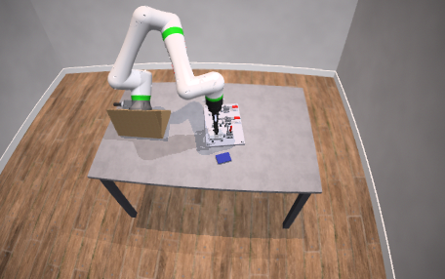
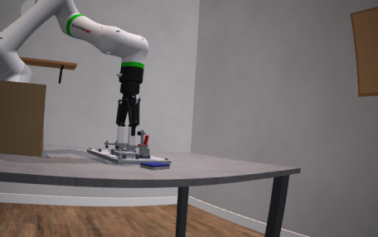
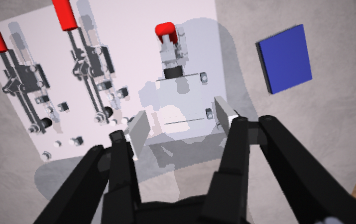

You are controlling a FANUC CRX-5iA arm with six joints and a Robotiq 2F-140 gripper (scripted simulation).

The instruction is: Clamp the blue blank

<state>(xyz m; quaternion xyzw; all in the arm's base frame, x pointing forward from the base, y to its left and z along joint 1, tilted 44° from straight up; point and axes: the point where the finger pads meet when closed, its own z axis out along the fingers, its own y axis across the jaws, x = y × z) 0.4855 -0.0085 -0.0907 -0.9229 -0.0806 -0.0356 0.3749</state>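
The blue blank [image 3: 285, 59] lies flat on the table beside the fixture plate [image 3: 115, 65], to its right in the wrist view; it also shows in the top and exterior views [image 1: 223, 158] [image 2: 155, 165]. The grey finished part [image 3: 182, 105], with a thin slot line across it, sits in the nest nearest the blank. That nest's clamp [image 3: 167, 40] points its red handle up towards the camera. My gripper [image 3: 181, 113] [image 1: 215, 128] [image 2: 127, 133] is open and empty. It hangs a little above the plate with a finger pad on either side of the grey part.
Two more clamps [image 3: 87, 60] with red handles lie on the plate's other nests, which look empty. A cardboard box [image 1: 139, 123] stands at the table's left by the arm's base. The fixture plate [image 1: 223, 129] sits mid-table.
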